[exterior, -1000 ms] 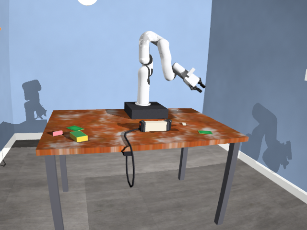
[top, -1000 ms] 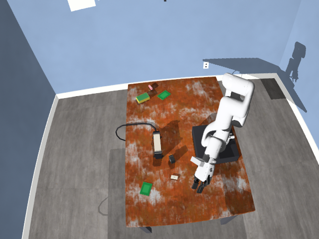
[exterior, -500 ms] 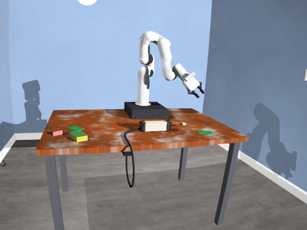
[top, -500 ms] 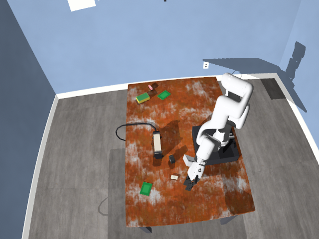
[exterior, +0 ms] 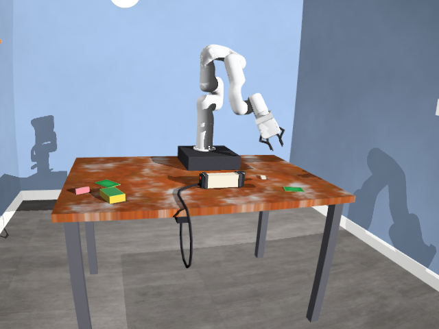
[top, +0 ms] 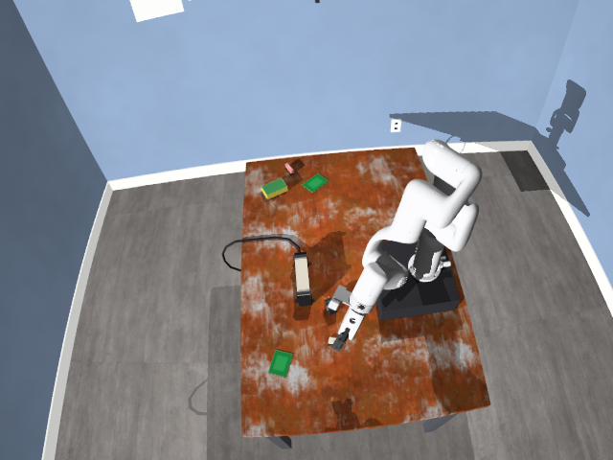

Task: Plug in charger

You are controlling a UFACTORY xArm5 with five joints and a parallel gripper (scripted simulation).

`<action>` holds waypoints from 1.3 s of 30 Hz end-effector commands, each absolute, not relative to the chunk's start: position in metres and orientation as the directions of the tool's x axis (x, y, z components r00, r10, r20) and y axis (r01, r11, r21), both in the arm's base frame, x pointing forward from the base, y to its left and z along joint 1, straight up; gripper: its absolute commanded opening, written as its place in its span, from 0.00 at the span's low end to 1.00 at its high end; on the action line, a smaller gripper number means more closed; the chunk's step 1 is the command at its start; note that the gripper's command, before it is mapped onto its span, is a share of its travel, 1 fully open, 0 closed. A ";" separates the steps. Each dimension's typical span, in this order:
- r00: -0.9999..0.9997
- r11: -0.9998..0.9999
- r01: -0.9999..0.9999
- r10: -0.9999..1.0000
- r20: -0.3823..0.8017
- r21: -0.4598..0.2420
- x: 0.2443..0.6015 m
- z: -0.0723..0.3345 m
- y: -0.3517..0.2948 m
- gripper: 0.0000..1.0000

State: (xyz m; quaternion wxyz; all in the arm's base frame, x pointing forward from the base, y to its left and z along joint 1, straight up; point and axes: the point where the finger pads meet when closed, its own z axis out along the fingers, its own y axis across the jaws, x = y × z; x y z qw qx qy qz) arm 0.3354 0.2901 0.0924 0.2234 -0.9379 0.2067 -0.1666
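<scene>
The cream power strip [top: 302,278] with black end caps lies near the table's middle; it also shows in the exterior view [exterior: 222,179]. Its outlets are too small to make out. The charger [top: 327,304], a small dark block, stands on the table just beside the strip's near end, partly covered by my wrist; in the exterior view I cannot make it out. My gripper [exterior: 272,142] hangs high above the table, tilted downward, fingers partly apart with nothing between them. From above, the gripper [top: 340,342] overlaps a small beige block [top: 330,339] lying on the table.
The beige block also shows in the exterior view [exterior: 263,177]. A green card [top: 281,362] lies near the front. A second green card [top: 315,182], a yellow-green sponge [top: 274,188] and a pink eraser [top: 289,168] lie at the far end. The strip's black cable [top: 257,242] hangs off the edge. My black base [top: 418,297] stands beside the strip.
</scene>
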 end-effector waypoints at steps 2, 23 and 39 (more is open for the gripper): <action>0.818 -0.787 -0.442 -0.551 0.166 -0.431 0.350 0.079 0.265 0.53; 0.475 -0.473 -0.871 -0.880 0.016 -0.135 0.364 0.037 0.146 0.53; 0.313 -0.313 -0.950 -0.950 0.001 -0.019 0.356 0.029 0.107 0.53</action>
